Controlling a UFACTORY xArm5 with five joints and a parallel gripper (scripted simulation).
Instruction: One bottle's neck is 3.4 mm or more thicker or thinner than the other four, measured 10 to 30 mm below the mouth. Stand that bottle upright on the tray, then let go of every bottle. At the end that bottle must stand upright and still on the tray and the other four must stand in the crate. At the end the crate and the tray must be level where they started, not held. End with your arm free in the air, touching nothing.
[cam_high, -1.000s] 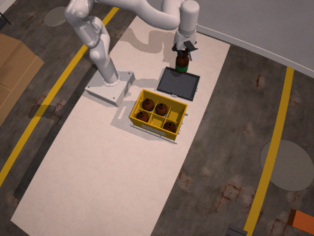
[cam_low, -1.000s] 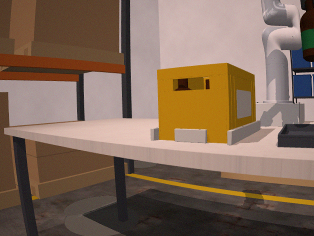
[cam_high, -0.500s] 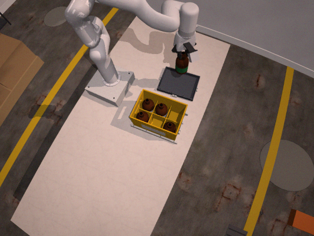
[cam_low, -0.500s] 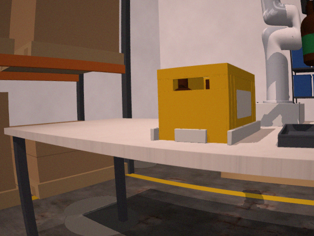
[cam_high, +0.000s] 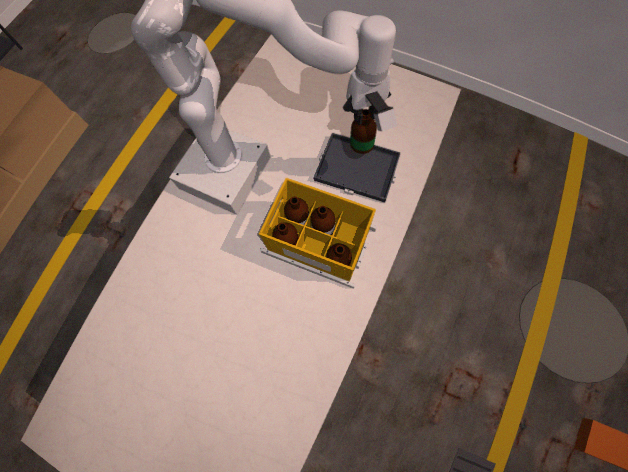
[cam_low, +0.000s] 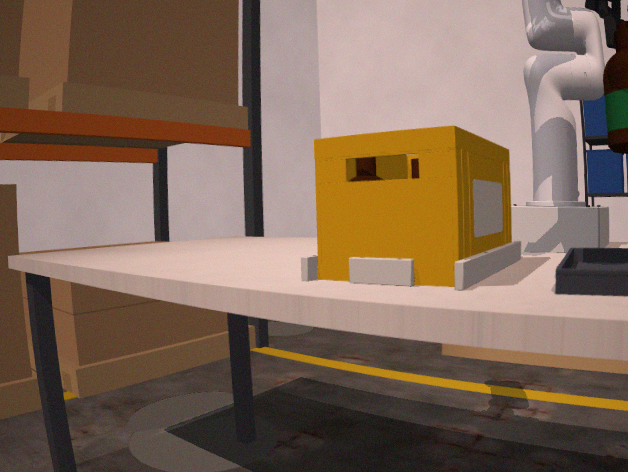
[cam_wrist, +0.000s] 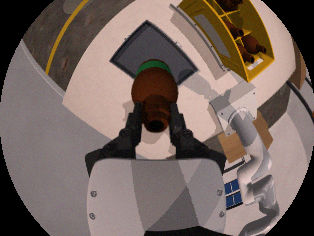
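Observation:
My gripper (cam_high: 363, 115) (cam_wrist: 155, 111) is shut on the neck of a brown bottle (cam_high: 362, 136) (cam_low: 617, 73) (cam_wrist: 154, 90) with a green band. The bottle hangs about upright, well above the level of the dark tray (cam_high: 350, 175) (cam_low: 591, 285) (cam_wrist: 131, 50). No bottle stands on the tray. In the yellow crate (cam_high: 276, 247) (cam_low: 385, 218) (cam_wrist: 254, 71), brown bottles stand in the back left (cam_high: 295, 212), back middle (cam_high: 322, 220), front left (cam_high: 284, 233) and front right (cam_high: 339, 254) cells, as the top view shows them. The back right and front middle cells are empty. Neck thicknesses cannot be compared reliably.
Low pale rails (cam_high: 304, 266) (cam_low: 487, 265) stand along the crate's sides. The arm's base (cam_high: 218, 175) (cam_low: 560, 228) is left of the crate and tray in the top view. A wall (cam_high: 507, 50) rises beyond the table's far end. The crate and tray appear level.

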